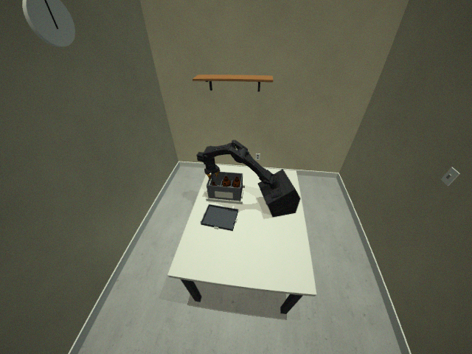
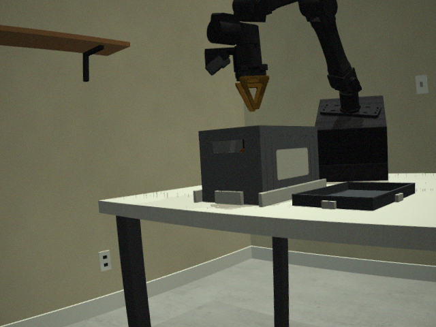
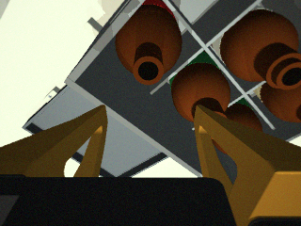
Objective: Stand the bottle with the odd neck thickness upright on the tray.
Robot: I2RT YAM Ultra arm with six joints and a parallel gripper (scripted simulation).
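My gripper [image 1: 212, 177] [image 2: 252, 110] [image 3: 150, 113] is open and empty, pointing down above the crate [image 1: 213, 192] [image 2: 229, 172] [image 3: 110, 82]. In the wrist view the brown bottles stand in the crate's cells: one bottle [image 3: 148, 35] at upper left, one bottle [image 3: 199, 87] in the middle, a bottle [image 3: 256, 40] at upper right, a bottle [image 3: 279, 104] at the right edge and a bottle [image 3: 242, 118] partly behind the right finger. That finger also covers part of the middle bottle's neck. I cannot tell which neck differs. The dark tray [image 1: 220, 217] [image 2: 357, 204] [image 3: 127, 147] is bare.
The crate's thin dividers [image 3: 205, 48] run between the bottles. Low grey strips [image 2: 292, 193] stand along the crate's foot. The tray lies in front of the crate on the white table [image 1: 262, 251]. The arm's black base [image 1: 279, 194] stands to the right. A wooden shelf [image 1: 232, 78] hangs on the back wall.
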